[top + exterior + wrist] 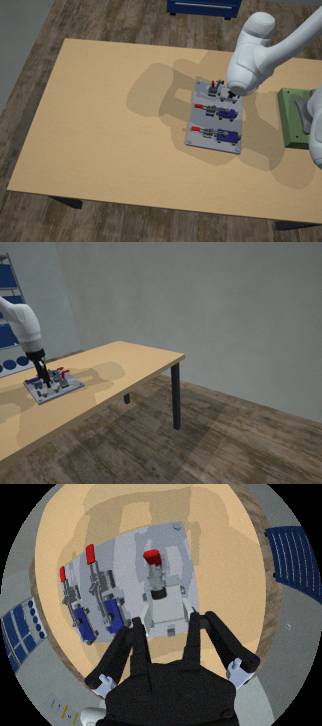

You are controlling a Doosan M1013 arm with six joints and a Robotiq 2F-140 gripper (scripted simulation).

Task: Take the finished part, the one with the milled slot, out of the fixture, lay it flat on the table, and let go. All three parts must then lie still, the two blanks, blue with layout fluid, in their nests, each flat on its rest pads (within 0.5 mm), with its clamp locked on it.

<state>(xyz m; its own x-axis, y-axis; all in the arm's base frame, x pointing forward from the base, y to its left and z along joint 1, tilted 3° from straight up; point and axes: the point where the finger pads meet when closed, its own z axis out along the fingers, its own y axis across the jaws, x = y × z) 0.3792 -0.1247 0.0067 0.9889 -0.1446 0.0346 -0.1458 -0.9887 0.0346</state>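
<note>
The grey fixture plate (214, 117) holds three nests. The finished part (223, 94), plain grey, sits in the far nest, and its clamp's red handle (212, 83) stands raised. In the wrist view the part (166, 606) lies between my fingertips. My gripper (166, 607) points straight down over it and is shut on its two sides; it also shows in the top view (232, 95) and the exterior view (48, 384). The two blue blanks (226, 113) (228, 136) lie in the middle and near nests, with their clamp handles (198, 105) (195, 128) laid down flat.
The arm's green base (292, 117) stands at the right table edge, close to the fixture. A blue cabinet (204, 6) is on the floor behind the table. A shelf with blue bins (7, 320) stands by the wall.
</note>
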